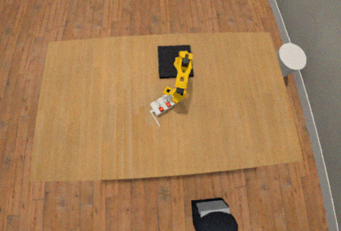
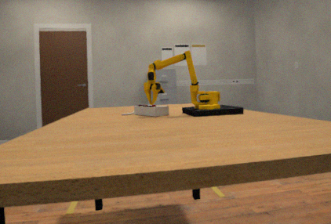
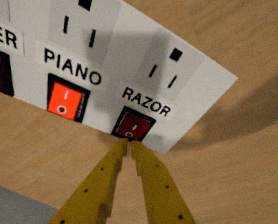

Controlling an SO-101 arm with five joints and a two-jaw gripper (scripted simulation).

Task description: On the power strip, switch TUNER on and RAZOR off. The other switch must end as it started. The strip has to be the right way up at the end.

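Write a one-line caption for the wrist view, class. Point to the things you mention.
Closed gripper (image 1: 174, 98) (image 2: 152, 103) (image 3: 129, 142) at the unlit RAZOR switch (image 3: 133, 125), with the PIANO switch (image 1: 168, 104) (image 3: 66, 101) glowing alongside.

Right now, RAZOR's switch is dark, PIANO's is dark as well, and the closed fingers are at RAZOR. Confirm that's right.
Not quite: PIANO's switch is lit orange, as the wrist view shows. RAZOR's switch is dark, and the closed fingers are at RAZOR.

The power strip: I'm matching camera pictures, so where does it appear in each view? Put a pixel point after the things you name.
Top: the power strip (image 1: 163, 104) (image 2: 151, 111) (image 3: 111, 75) is near the centre, slightly left.
Exterior: just below centre, slightly left.
Wrist: across the upper left, cut off by the frame.
Shared landmark: the wooden table top (image 1: 101, 128) (image 2: 157, 139) (image 3: 235, 180).
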